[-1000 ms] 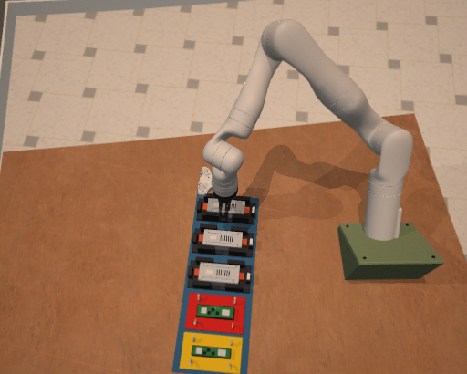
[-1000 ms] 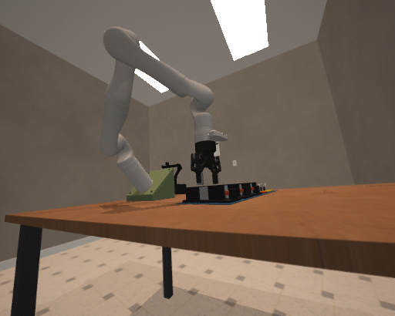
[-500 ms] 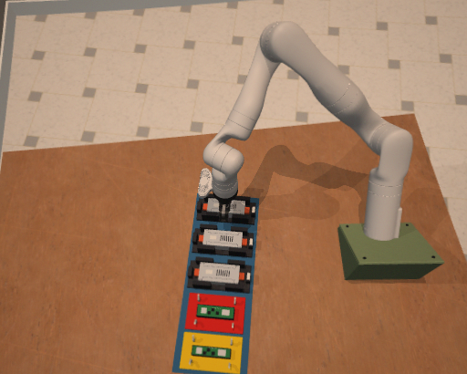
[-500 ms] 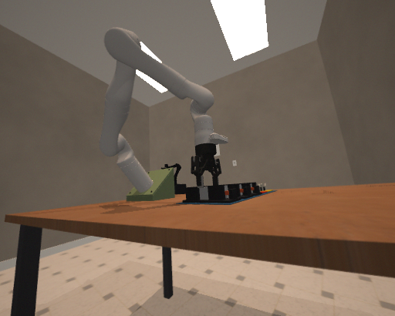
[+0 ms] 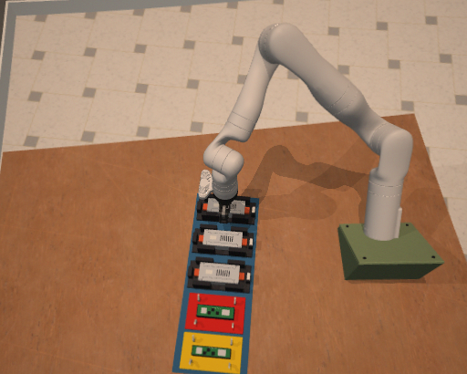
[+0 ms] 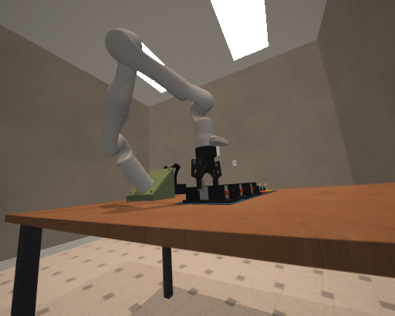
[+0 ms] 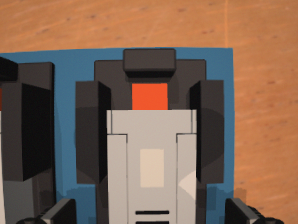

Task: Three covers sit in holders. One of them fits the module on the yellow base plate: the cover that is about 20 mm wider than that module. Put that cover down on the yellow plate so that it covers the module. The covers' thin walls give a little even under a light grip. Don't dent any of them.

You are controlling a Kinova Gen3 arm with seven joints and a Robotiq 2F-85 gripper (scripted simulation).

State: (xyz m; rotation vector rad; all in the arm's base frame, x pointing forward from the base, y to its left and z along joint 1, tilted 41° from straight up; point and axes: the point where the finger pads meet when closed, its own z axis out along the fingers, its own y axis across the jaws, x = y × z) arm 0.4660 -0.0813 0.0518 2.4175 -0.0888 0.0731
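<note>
Three grey covers sit in black holders on a blue mat: the far cover (image 5: 232,208), the middle cover (image 5: 223,238) and the near cover (image 5: 219,272). My gripper (image 5: 224,211) is open and empty, lowered around the far cover, fingers on either side of it. In the wrist view the far cover (image 7: 151,165) fills the lower middle, with its black holder (image 7: 150,105) and an orange tab (image 7: 149,95) behind it. The finger tips show at the bottom corners. The yellow base plate (image 5: 211,352) with a green module (image 5: 211,351) lies at the near end of the mat.
A red plate (image 5: 215,313) with a larger green module lies between the covers and the yellow plate. The arm's green base (image 5: 388,251) stands to the right. In the side view the gripper (image 6: 206,185) hangs down onto the first holder.
</note>
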